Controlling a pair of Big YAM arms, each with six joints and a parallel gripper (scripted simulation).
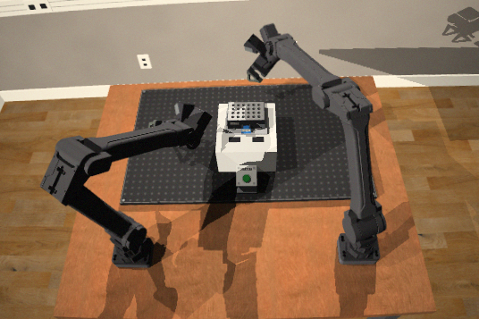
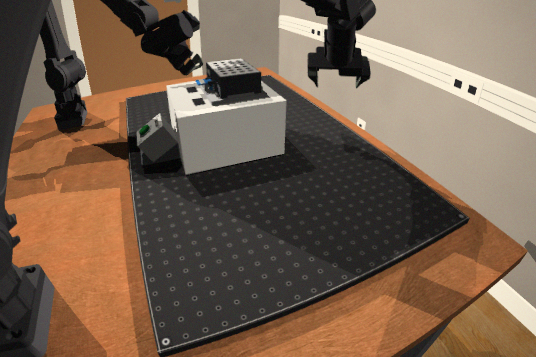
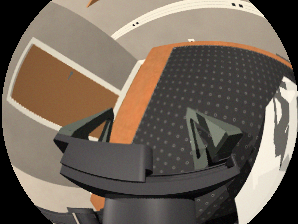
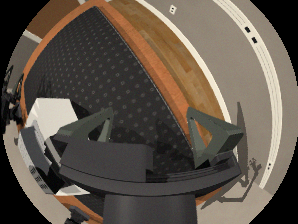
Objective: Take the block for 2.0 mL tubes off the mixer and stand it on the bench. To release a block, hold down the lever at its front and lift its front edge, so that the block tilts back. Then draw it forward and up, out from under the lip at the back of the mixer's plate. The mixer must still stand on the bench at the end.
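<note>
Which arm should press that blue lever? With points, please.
Probably the left: its open gripper [image 1: 167,115] [image 2: 194,62] [image 3: 150,111] hangs lower beside the mixer [image 1: 247,159] [image 2: 231,134], while the right gripper [image 1: 251,62] [image 2: 337,82] [image 4: 150,111] hangs beyond the block [image 1: 246,112] [image 2: 239,81], opposite the lever [image 1: 246,130] [image 2: 202,82].

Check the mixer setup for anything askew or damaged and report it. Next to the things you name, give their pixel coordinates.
Nothing stands out. The mixer [image 1: 232,163] [image 2: 232,137] stands upright on the black mat [image 1: 179,188] [image 2: 300,235], and the block [image 1: 246,112] [image 2: 234,77] sits on top, looking seated. I see no spill or breakage, though the block's back edge is hard to judge.
</note>
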